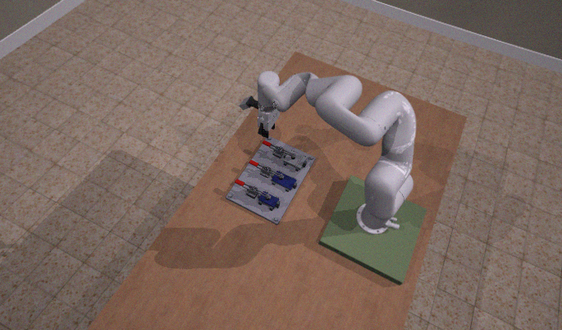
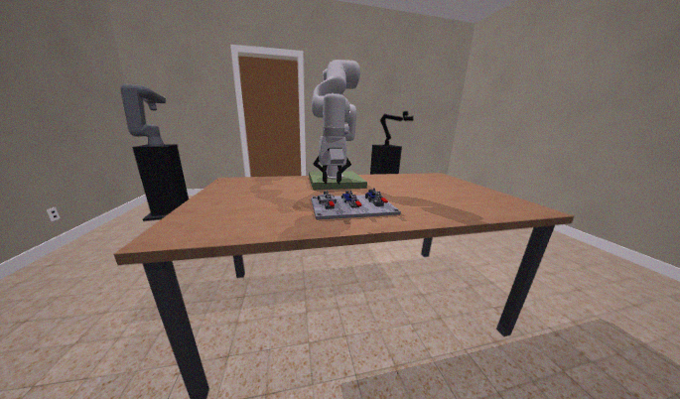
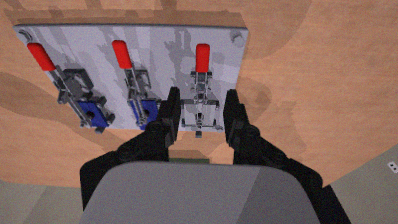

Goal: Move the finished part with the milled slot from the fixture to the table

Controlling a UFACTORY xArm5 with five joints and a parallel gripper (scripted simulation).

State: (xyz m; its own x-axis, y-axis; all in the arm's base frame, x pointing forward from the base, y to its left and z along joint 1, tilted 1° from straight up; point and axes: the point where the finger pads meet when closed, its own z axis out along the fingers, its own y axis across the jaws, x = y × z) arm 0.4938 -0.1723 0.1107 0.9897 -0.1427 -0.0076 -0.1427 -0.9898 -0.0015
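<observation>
The grey fixture plate (image 1: 271, 185) lies on the wooden table and carries three toggle clamps with red handles. The finished grey part (image 1: 296, 160) sits in the far nest under its clamp (image 1: 280, 152); it also shows in the wrist view (image 3: 200, 114). Two blue blanks (image 1: 284, 180) (image 1: 268, 199) sit in the other nests under their clamps; the wrist view shows them too (image 3: 147, 111) (image 3: 95, 114). My gripper (image 1: 265, 132) hangs above the red handle (image 1: 267, 144) of the far clamp. Its fingers stand partly open with nothing between them, framing the grey part's nest from above.
The arm's green base pad (image 1: 373, 230) lies to the right of the fixture. The table's left edge runs close to the plate (image 1: 217, 164). Two other robot arms on black pedestals (image 2: 156, 179) (image 2: 386, 159) stand behind the table.
</observation>
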